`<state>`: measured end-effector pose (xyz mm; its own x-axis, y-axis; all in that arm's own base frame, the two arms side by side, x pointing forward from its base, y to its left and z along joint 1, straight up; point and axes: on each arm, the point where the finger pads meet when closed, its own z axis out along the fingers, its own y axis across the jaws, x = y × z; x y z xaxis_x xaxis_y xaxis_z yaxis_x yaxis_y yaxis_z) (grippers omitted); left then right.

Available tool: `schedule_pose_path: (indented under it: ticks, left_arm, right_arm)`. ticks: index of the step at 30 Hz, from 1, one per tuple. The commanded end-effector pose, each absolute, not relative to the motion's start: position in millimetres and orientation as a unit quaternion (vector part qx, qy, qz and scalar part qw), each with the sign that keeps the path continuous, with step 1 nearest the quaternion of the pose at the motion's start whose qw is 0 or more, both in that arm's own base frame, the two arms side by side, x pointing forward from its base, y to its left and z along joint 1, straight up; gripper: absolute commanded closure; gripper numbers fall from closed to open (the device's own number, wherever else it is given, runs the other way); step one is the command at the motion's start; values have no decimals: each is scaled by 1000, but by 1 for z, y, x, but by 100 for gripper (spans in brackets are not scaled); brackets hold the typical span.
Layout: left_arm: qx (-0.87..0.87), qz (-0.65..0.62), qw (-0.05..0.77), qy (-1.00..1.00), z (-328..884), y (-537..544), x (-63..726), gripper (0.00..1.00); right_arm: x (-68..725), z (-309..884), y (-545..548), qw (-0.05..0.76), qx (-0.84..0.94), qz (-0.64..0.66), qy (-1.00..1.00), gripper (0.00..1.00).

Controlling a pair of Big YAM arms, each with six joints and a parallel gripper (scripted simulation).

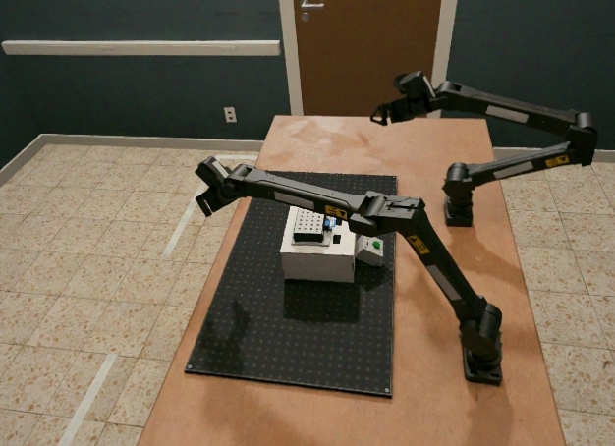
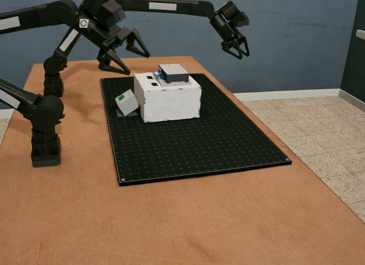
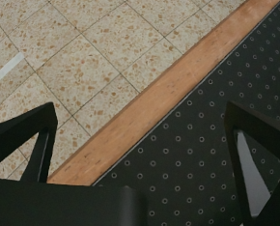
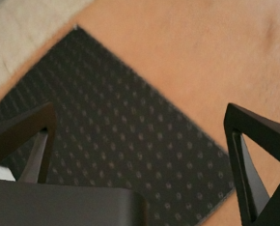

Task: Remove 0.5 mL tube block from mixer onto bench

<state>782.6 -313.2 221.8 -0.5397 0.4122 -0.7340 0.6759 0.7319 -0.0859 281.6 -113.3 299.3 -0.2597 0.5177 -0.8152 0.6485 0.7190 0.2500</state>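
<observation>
The left hand (image 1: 204, 209) (image 2: 244, 56) (image 3: 140, 111) and right hand (image 1: 378, 122) (image 2: 139, 64) (image 4: 140, 112) are open and empty. The tube block (image 1: 308, 223) (image 2: 175, 73) sits on the mixer (image 1: 317, 267) (image 2: 172, 104), likely kept there by the blue lever (image 1: 329, 223) (image 2: 157, 75).

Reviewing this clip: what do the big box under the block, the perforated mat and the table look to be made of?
Box: matte, probably painted metal or wood; its white faces have dark, worn-looking edges.
Mat: likely coated metal, satin black; rigid straight edges, regular holes.
Table: wood or wood-look, low sheen; warm brown, streaked.
</observation>
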Motion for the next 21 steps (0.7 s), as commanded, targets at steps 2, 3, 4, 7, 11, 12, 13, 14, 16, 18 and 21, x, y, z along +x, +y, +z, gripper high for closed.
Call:
schedule_pose_path:
  ticks: [2, 3, 4, 7, 11, 12, 13, 14, 16, 18, 21]
  left_arm:
    - [313, -183, 364, 858, 228, -309, 785, 0]
    - [313, -183, 364, 858, 228, -310, 785, 0]
    - [314, -183, 365, 857, 228, -311, 785, 0]
    - [314, -183, 365, 857, 229, -312, 785, 0]
    - [316, -184, 367, 855, 229, -315, 784, 0]
    - [316, -184, 367, 855, 229, -316, 784, 0]
    - [317, -184, 367, 855, 230, -317, 784, 0]
    - [317, -184, 368, 854, 230, -318, 784, 0]
    - [318, -185, 368, 854, 230, -319, 783, 0]
    - [319, -185, 369, 853, 230, -321, 783, 0]
    - [321, -186, 370, 852, 231, -324, 783, 0]
  right_arm:
    - [284, 281, -98, 445, 342, -77, 824, 0]
    - [284, 278, -94, 439, 337, -77, 829, 0]
    - [283, 276, -90, 433, 332, -77, 834, 0]
    - [282, 274, -85, 427, 327, -76, 839, 0]
    - [282, 276, -84, 400, 311, -76, 859, 0]
    - [280, 276, -79, 394, 305, -78, 863, 0]
    - [279, 277, -73, 389, 298, -77, 868, 0]
    - [280, 280, -73, 384, 291, -74, 873, 0]
    - [282, 288, -76, 374, 280, -73, 881, 0]
    - [277, 289, -65, 364, 268, -74, 889, 0]
    - [279, 292, -66, 344, 248, -68, 903, 0]
